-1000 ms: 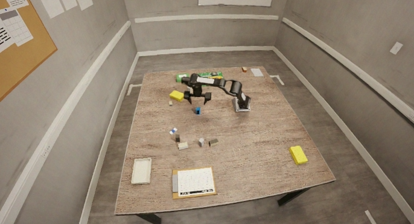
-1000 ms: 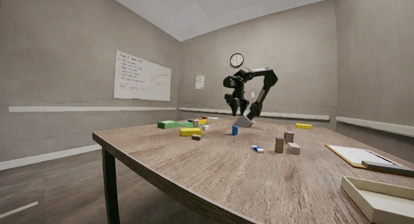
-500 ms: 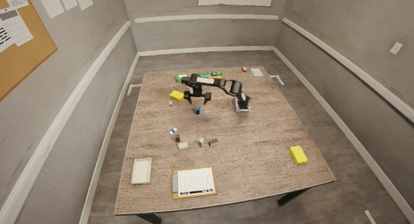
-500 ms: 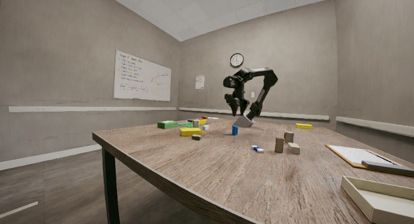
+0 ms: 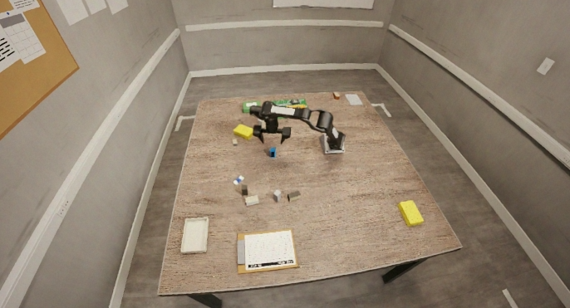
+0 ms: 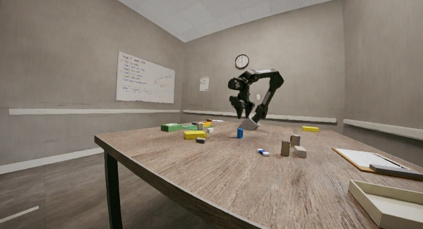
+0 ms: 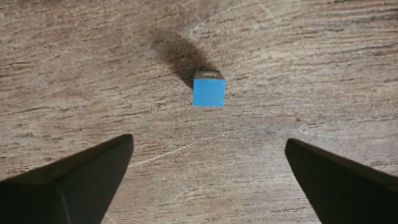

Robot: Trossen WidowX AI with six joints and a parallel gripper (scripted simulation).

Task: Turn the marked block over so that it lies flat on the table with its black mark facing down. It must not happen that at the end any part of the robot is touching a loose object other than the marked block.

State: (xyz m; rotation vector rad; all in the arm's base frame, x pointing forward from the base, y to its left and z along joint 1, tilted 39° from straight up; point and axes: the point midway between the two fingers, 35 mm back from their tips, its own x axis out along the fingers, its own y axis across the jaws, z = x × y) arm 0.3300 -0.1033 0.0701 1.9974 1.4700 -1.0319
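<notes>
claw fingers cropped at frame bottom, black mark barely visible

Clipboard (image 5: 267, 251) at the near edge of the table (image 5: 366, 187). Immediately left of the clipboard: shallow white tray (image 5: 194, 235). Beyond the clipboard, toward mid-table: cluster of small grey and tan blocks (image 5: 252, 200), plus one blue-and-white piece (image 5: 238, 180). Right of the clipboard, near the table's right edge: yellow sponge (image 5: 410, 212). Well beyond the clipboard: second yellow sponge (image 5: 243, 131), green mat (image 5: 292, 101).
</notes>
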